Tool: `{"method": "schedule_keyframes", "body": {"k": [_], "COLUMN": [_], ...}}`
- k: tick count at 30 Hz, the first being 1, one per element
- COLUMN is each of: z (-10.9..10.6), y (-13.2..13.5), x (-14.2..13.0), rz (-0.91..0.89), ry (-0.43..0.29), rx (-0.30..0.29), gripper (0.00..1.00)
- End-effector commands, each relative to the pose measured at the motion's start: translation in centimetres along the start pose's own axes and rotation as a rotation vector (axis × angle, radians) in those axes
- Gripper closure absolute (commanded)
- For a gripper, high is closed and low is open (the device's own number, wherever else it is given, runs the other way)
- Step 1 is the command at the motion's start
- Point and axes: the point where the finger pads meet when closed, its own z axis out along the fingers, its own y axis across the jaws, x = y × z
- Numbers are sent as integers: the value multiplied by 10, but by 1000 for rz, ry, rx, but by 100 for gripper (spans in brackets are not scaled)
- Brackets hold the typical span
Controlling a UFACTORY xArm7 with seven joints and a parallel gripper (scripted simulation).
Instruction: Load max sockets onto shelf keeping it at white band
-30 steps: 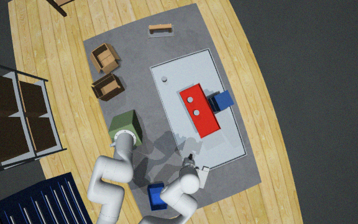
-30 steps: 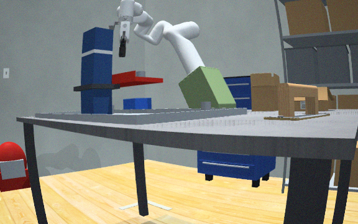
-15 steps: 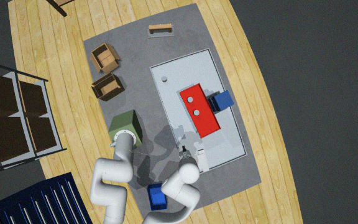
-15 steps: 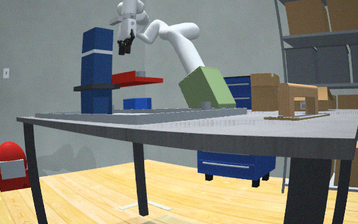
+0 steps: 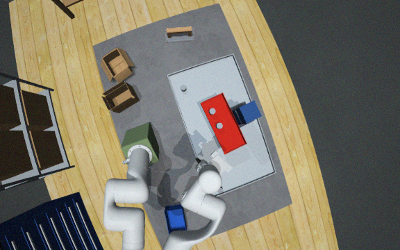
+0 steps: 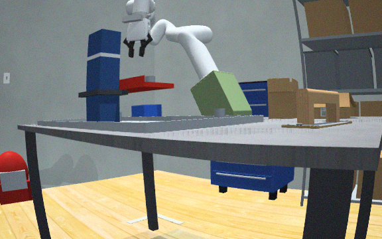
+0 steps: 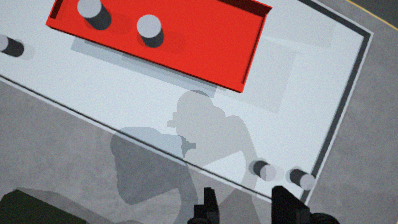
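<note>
The red shelf is on the blue post, well below the white band. Two grey sockets stand inside its rim: one socket and another socket. A third socket stands on the pale tray near its far corner. Two more sockets, one and one, stand close together near another tray corner; the arm hides them in the top view. My gripper is partly open and empty, high above the tray and beside the shelf.
A green block stands under the arm's base. A blue bin is beside the tray. Two cardboard boxes and a wooden arch stand farther off. A black collar surrounds the post.
</note>
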Motion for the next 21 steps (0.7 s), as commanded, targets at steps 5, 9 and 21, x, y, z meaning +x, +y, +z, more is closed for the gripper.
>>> {"method": "schedule_keyframes", "body": {"k": [5,9,21], "z": [3,3,10], "y": [-25,-25,-61], "x": [17,17,33], "rz": [-379,-379,-864], "ry": [0,0,9], "rx": [16,16,39], "gripper": [53,53,53]}}
